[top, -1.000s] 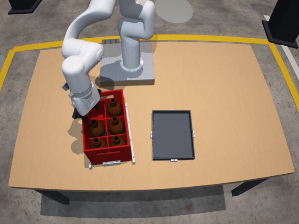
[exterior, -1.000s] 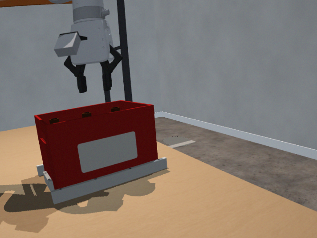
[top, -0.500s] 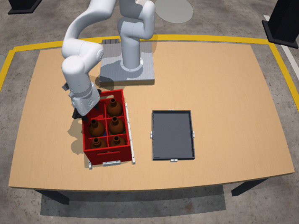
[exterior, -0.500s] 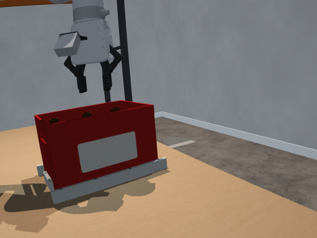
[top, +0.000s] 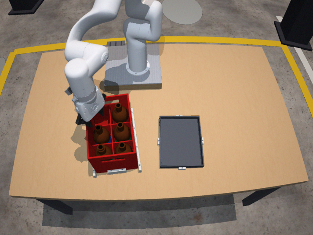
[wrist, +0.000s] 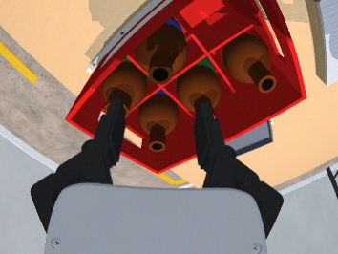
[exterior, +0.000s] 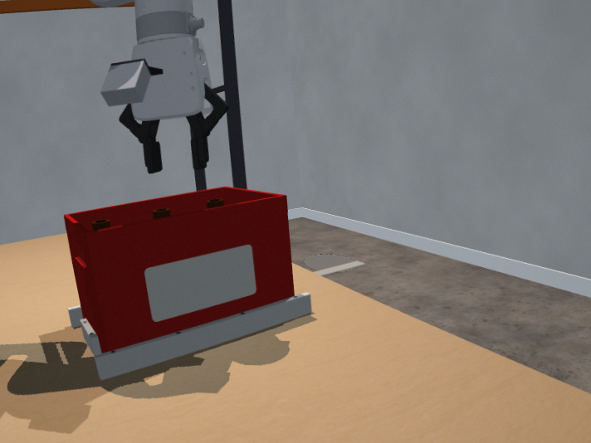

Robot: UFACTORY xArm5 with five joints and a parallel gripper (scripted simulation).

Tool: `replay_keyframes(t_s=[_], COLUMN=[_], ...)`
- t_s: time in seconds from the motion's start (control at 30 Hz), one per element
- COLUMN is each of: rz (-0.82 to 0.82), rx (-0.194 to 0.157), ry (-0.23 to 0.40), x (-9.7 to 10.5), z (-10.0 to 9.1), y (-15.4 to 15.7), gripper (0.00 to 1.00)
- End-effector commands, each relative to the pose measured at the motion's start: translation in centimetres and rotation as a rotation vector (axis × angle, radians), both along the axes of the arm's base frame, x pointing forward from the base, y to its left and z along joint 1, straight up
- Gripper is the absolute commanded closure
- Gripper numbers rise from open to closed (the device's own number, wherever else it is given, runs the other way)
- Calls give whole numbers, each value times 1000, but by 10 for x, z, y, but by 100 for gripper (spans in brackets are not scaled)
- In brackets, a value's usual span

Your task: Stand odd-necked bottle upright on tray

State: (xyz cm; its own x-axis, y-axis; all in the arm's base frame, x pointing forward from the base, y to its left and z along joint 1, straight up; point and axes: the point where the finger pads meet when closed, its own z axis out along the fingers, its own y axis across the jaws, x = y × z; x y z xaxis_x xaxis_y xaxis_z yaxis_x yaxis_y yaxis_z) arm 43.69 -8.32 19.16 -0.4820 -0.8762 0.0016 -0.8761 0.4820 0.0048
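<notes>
In the top view, my pincer [top: 95, 118] [exterior: 176, 167] [wrist: 159, 113] is hovering spread and unladen at the crate's [top: 113, 163] [exterior: 271, 266] [wrist: 286, 86] eleven o'clock. All five bottles [top: 101, 136] [exterior: 161, 213] [wrist: 158, 115] are standing inside; the odd neck is escaping my eye. At three o'clock, the tray [top: 180, 141] [wrist: 253, 138] is awaiting it: choosing, moving, releasing are remaining.

No visible chg — earlier pics vs. now, top view, ext. view
</notes>
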Motion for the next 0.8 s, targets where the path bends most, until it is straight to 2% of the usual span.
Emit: replay_keyframes(t_s=[0.0,0.77], rz=[0,0], rx=[-1,-1], ry=[-4,-4], x=[1,1], z=[1,-20], y=[0,0], gripper=[35,35])
